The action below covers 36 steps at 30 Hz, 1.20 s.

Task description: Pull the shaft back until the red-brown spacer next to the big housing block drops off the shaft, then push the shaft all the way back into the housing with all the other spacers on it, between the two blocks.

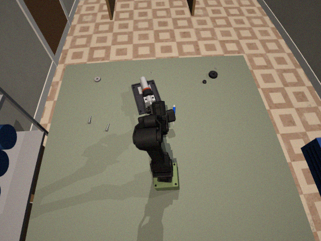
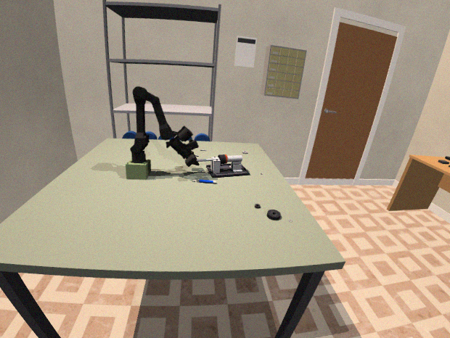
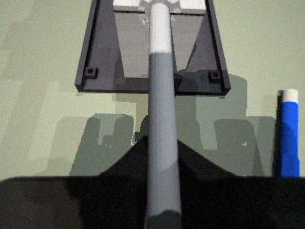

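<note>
The dark baseplate [image 1: 146,96] holds the housing assembly with a white cylinder [image 1: 143,82] and a red-brown spacer [image 1: 147,88] beside it. In the exterior view the spacer [image 2: 224,157] sits between the small white block [image 2: 215,165] and the big housing [image 2: 234,158]. My gripper [image 2: 194,161] is shut on the near end of the grey shaft [image 3: 162,123], which runs straight ahead in the wrist view over the baseplate [image 3: 153,54] into the small block. The fingertips are hidden in the wrist view.
A blue pen [image 1: 174,109] lies just right of the gripper, also in the wrist view [image 3: 287,135]. Two screws [image 1: 98,123] and a washer [image 1: 97,78] lie at the left. Two black discs [image 1: 210,76] lie at the right. The arm's green base [image 1: 166,178] is behind.
</note>
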Available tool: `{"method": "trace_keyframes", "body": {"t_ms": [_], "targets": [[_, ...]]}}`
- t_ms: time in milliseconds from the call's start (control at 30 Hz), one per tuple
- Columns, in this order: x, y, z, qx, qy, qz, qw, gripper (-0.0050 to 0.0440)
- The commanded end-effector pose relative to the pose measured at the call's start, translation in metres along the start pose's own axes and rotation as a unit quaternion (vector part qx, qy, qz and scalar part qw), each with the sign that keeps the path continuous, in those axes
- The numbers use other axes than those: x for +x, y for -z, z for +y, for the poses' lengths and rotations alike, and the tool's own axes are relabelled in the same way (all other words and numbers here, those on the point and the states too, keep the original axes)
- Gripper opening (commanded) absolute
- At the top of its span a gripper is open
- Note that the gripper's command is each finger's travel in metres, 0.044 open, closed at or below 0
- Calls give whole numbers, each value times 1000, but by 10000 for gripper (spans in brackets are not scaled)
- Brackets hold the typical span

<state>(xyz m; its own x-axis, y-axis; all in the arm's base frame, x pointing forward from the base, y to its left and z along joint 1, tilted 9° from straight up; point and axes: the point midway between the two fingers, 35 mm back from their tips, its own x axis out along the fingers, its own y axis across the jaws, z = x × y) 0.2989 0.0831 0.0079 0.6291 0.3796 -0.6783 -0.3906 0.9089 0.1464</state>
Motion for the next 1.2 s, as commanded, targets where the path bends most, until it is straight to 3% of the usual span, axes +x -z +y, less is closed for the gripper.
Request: {"method": "trace_keyframes", "body": {"t_ms": [0,1167], "targets": [[-4,-7,-1,-5,1,-14,1000,-50],[-6,-5,-1,-5,1,-14,1000,-50]]}}
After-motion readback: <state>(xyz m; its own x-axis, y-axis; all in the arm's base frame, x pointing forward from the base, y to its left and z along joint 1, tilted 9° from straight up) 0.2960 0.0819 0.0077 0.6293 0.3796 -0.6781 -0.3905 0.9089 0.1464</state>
